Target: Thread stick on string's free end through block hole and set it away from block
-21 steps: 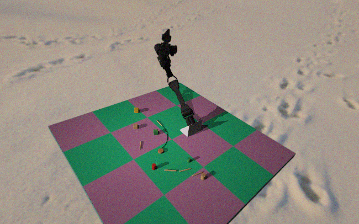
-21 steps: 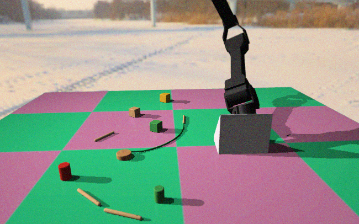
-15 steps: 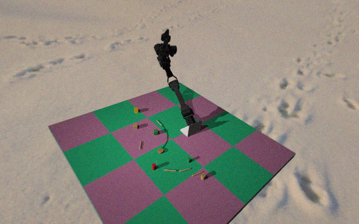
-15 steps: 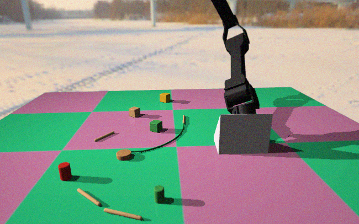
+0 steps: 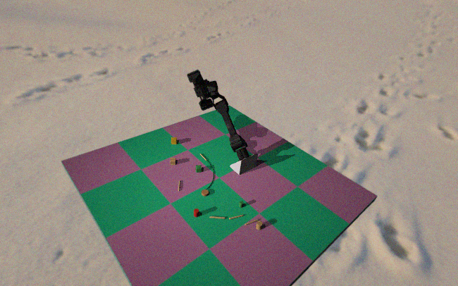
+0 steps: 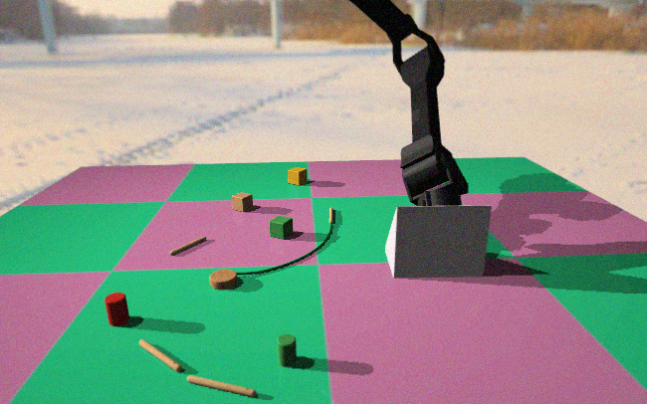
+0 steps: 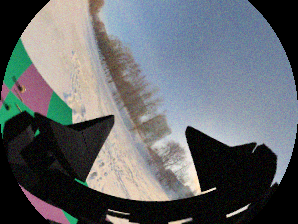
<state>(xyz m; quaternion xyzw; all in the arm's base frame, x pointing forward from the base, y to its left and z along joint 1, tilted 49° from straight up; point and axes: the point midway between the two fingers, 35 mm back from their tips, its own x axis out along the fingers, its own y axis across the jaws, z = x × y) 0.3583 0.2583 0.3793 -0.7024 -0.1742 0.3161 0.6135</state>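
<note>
Presently, red cylinder point(image 5: 196, 213) point(image 6: 116, 309): upright, near left.
Loose stick point(image 5: 179, 185) point(image 6: 188, 246): flat, left, farther back.
Button point(image 5: 205, 192) point(image 6: 223, 279): flat, joined to string point(image 5: 213, 175) point(image 6: 300, 257).
String-end stick point(image 5: 203, 156) point(image 6: 331, 215): on table, far side, right of green cube point(image 5: 199, 168) point(image 6: 281, 227).
Gripper point(image 5: 199, 89) point(image 7: 150, 124): raised, almost fully open, nothing grasped.
Pale wedge point(image 5: 247, 165) point(image 6: 440, 242): right, before arm foot.
Block hole: cannot tell.

Round, flat wooden button point(image 5: 205, 192) point(image 6: 223, 280) lies on a green square; dark string point(image 5: 213, 174) point(image 6: 294, 262) curves to a thin, light wooden stick point(image 5: 203, 156) point(image 6: 331, 215) on another green square.
</note>
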